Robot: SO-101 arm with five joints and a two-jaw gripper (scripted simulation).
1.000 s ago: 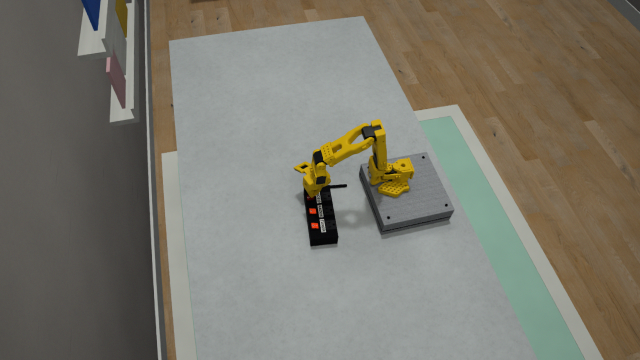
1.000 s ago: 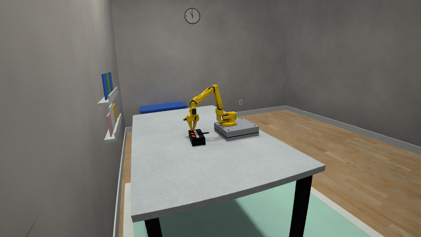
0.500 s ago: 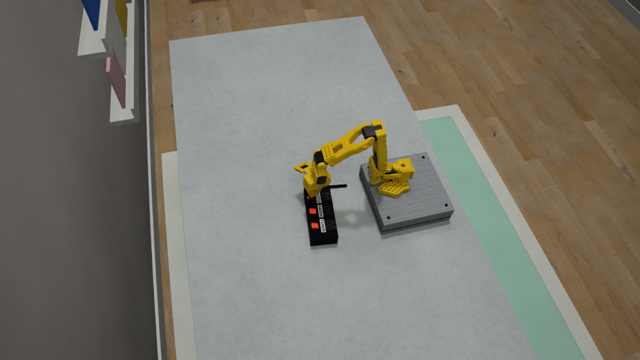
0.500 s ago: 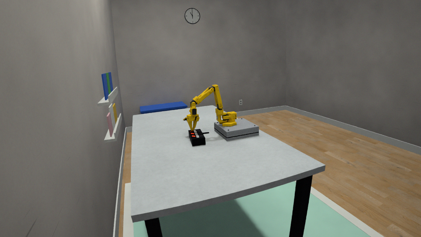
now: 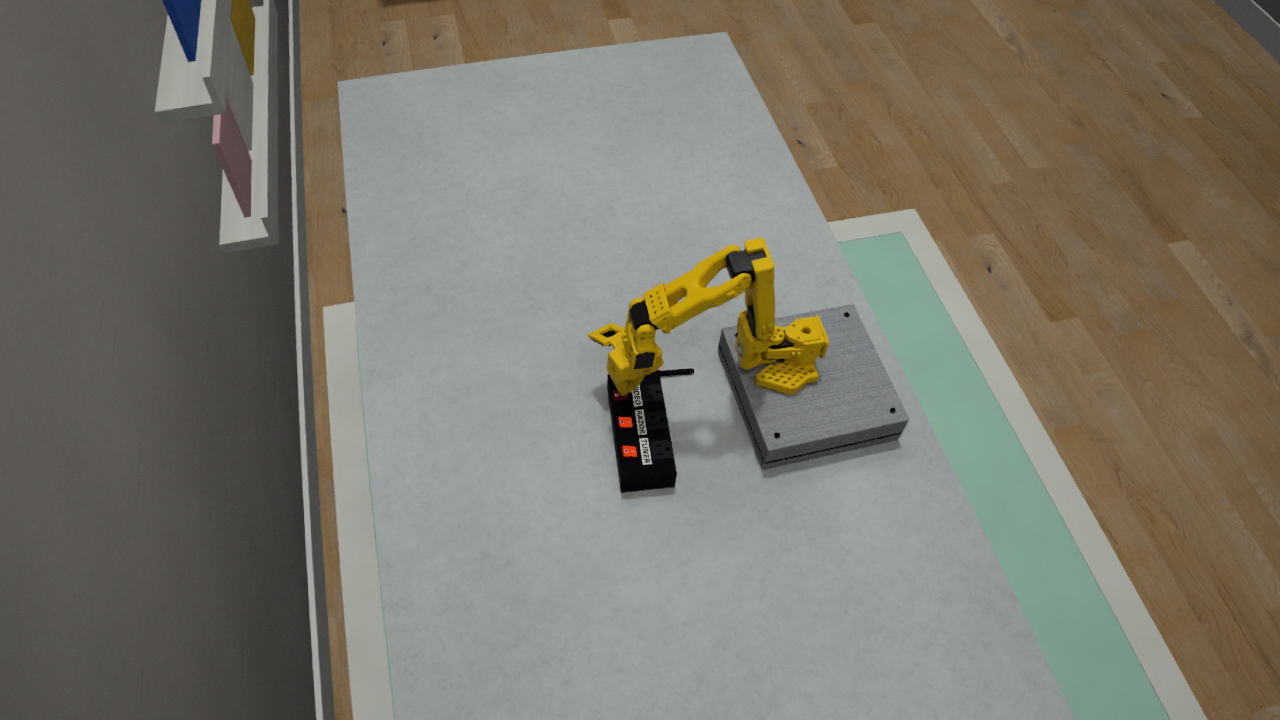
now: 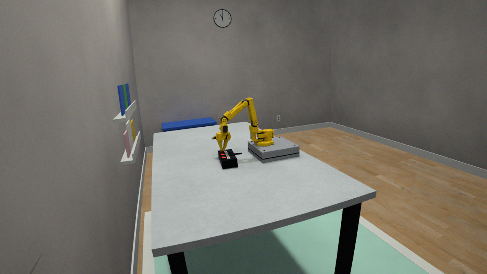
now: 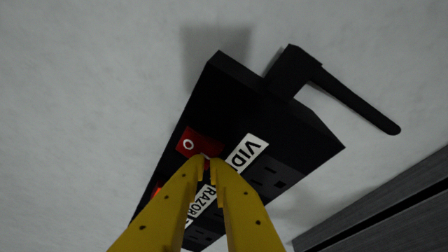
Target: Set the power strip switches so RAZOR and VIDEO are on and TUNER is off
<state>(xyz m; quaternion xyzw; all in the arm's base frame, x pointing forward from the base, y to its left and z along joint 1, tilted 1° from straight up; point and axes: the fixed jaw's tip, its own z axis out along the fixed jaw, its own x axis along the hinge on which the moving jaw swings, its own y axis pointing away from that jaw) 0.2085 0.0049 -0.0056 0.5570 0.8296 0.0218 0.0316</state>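
Observation:
A black power strip [image 5: 643,436] lies on the grey table with its labelled face up; it also shows in the exterior view [image 6: 227,158]. Its labels read VIDEO, RAZOR and TUNER from the cord end. In the wrist view the red VIDEO switch [image 7: 198,147] is dark and shows its O end. The RAZOR switch [image 5: 624,421] and TUNER switch [image 5: 629,451] glow bright orange-red. My gripper [image 7: 206,162] is shut and empty. Its tips touch the near end of the VIDEO switch; it also shows from above [image 5: 626,390]. The fingers hide part of the RAZOR switch [image 7: 156,190] in the wrist view.
My grey base plate [image 5: 810,383] stands just right of the strip. The strip's black cord stub [image 7: 353,102] points toward the base. Wall shelves with coloured books [image 6: 127,131] hang left of the table.

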